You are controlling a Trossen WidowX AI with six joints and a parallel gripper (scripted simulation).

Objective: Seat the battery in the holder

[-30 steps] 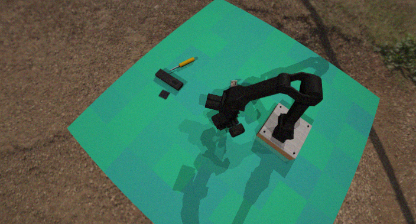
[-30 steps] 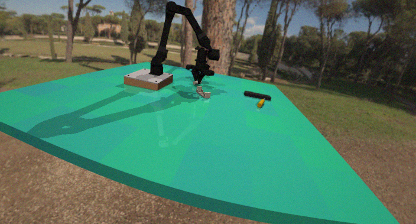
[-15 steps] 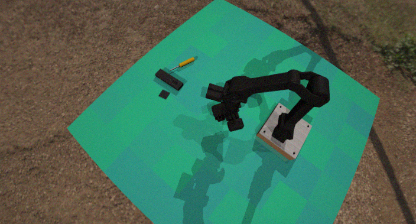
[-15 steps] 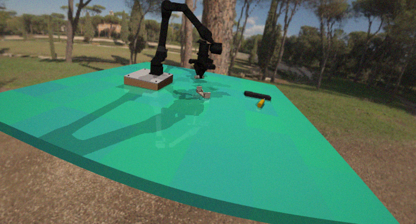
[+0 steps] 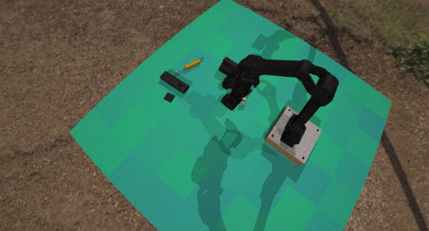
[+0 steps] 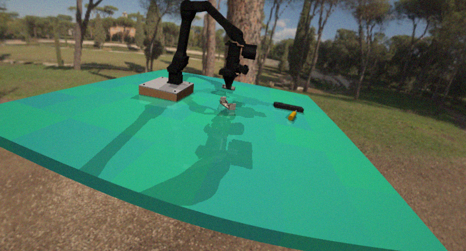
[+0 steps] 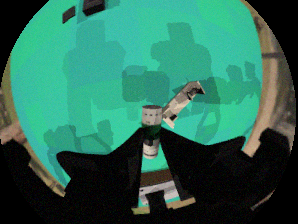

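My gripper point(image 6: 228, 88) point(image 7: 150, 130) is shut on the battery, raised above the table. The battery point(image 7: 151, 115) is a pale cylinder with a dark green band, gripped around its middle; its pale ends stick out on either side of the fingertips. The holder point(image 5: 243, 101) point(image 6: 232, 106) point(image 7: 179, 105) is a small pale metal cradle with upright ends, on the table below the gripper. In the wrist view it lies just right of the battery and runs diagonally to it. The arm partly covers the holder in the top view. The spring and lip are too small to tell apart.
A long black block point(image 5: 174, 81) point(image 6: 288, 106) point(image 7: 93, 7) lies away from the holder, with a yellow-handled screwdriver point(image 5: 192, 64) point(image 6: 292, 115) beside it. A small dark square point(image 5: 169, 97) point(image 7: 69, 15) lies near the block. The arm's base plate point(image 5: 311, 142) point(image 6: 155, 91) stands on the other side.
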